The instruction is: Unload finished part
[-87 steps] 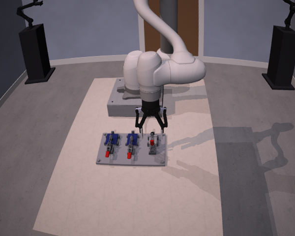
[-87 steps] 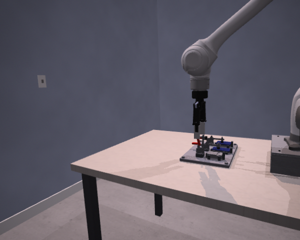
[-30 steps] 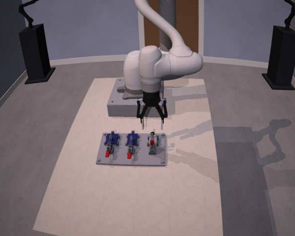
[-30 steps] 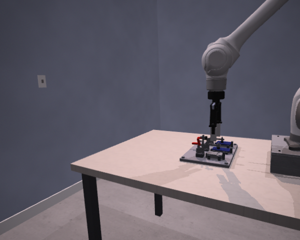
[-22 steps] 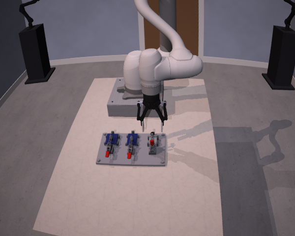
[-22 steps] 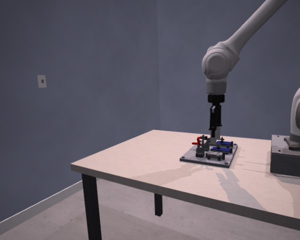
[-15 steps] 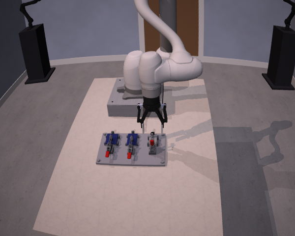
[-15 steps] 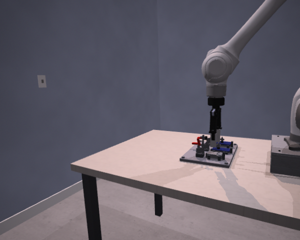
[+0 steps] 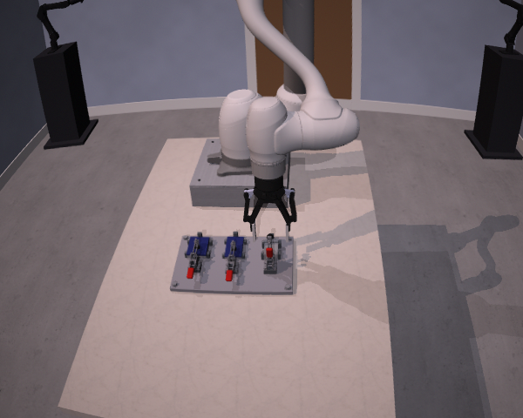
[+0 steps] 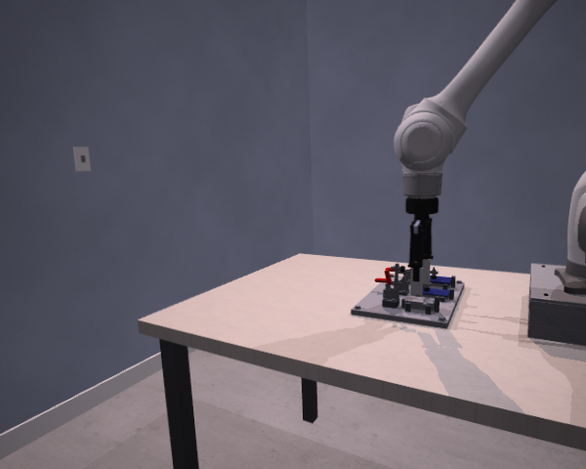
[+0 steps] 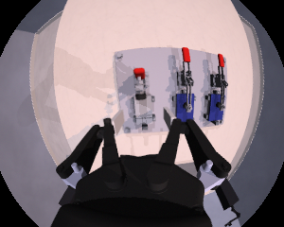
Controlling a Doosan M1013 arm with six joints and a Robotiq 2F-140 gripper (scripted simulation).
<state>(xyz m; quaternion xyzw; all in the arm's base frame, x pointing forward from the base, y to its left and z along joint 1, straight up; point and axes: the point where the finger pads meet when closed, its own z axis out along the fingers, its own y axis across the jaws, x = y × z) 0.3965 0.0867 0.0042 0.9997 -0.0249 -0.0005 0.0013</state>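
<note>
Pale counter [image 9: 234, 351] carries the fixture [image 9: 275, 287]. My claw [image 9: 270, 233] hangs parted and holding nothing, straddling the finished part [image 9: 270, 248] directly beneath, its clamp handle raised. Both blanks [image 9: 197, 246] beside it sit clamped. Gripping, lifting, laying flat all remain, I judge.

From the side, the pincer [image 10: 418, 282] hides most of the grey part [image 10: 420, 301] and its nest. The milled slot is too small to make out. The arm [image 10: 490, 55] runs off the upper edge, and the surface [image 10: 263, 318] off the right.
</note>
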